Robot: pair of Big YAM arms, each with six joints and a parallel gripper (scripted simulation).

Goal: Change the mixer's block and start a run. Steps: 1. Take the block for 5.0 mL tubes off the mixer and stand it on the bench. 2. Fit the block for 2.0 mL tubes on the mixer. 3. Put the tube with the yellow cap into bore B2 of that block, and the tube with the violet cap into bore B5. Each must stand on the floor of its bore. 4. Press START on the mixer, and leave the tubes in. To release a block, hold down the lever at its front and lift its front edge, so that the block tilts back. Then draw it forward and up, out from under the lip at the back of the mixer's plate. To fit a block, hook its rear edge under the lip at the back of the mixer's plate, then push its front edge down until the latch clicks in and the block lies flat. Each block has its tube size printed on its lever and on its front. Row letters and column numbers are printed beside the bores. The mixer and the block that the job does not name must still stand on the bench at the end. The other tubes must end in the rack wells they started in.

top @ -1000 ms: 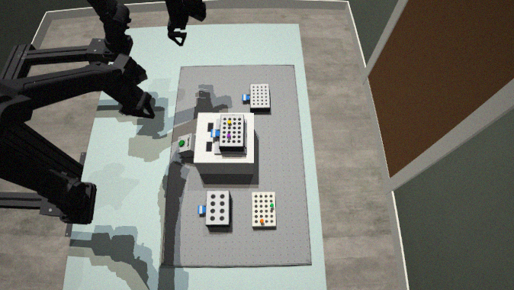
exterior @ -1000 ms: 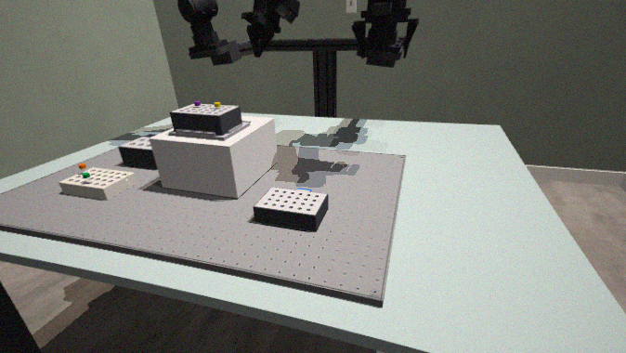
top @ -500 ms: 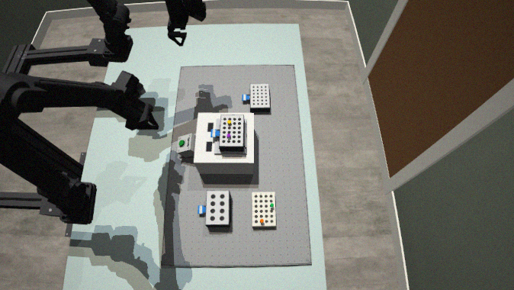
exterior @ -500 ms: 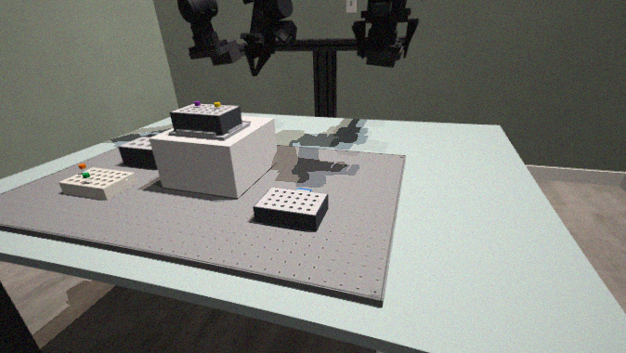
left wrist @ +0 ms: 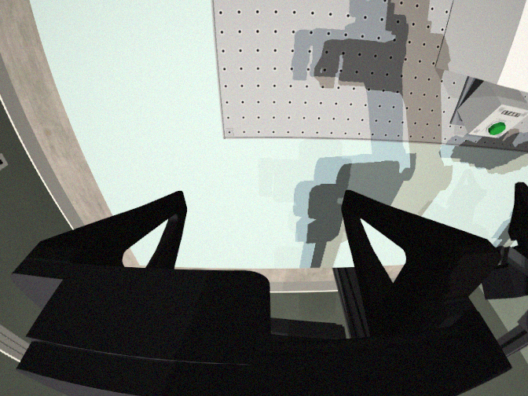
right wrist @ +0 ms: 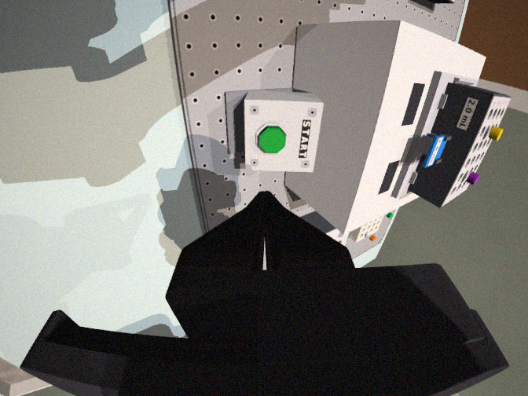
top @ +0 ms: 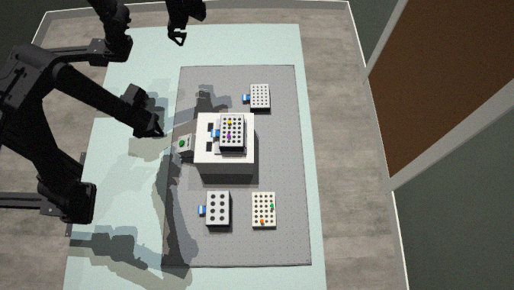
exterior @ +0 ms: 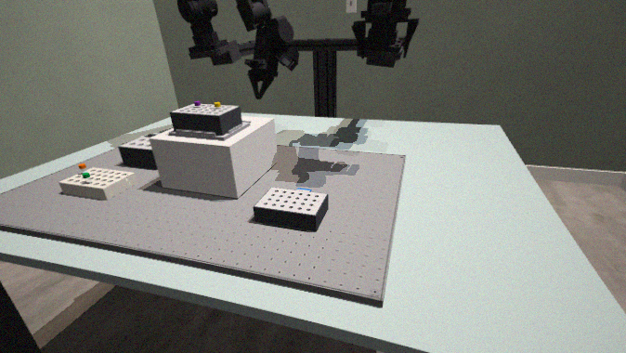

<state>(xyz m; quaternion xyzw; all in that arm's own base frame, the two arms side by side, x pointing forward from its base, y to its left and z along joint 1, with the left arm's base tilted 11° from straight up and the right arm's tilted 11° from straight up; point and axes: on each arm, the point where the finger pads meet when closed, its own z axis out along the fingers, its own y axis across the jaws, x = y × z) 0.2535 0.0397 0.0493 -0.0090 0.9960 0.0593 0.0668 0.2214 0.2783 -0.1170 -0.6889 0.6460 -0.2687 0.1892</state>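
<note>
Left tool: the left tool is spread wide with nothing between its fingers, raised over the bench, well apart from the mixer.
Right tool: the right tool is closed narrow, its fingertips together and empty; in the top view it lies left of the START button.
START button: the green START button faces upward on a small housing at the left side of the mixer.
Fitted block: the 2.0 mL block lies flat on the mixer, its blue lever toward the button side.
Capped tubes: the yellow cap and violet cap stand above separate bores of that block; tube depth cannot be told.
Surroundings: in the exterior view, the small-bore block stands near right, the eight-bore block far left, partly hidden by the mixer.
Rack: near left there, the cream rack carries the green cap and orange cap.
Obstacle: the mixer stands between the two spare blocks.

Over the last second, my right gripper has come lower. Seen from above, its closed jaws have also travelled closer to the green START button. The button now lies near, just beyond the fingertips in my right wrist view, with the tips still apart from it. The arm behind those jaws has shifted with them.
</note>
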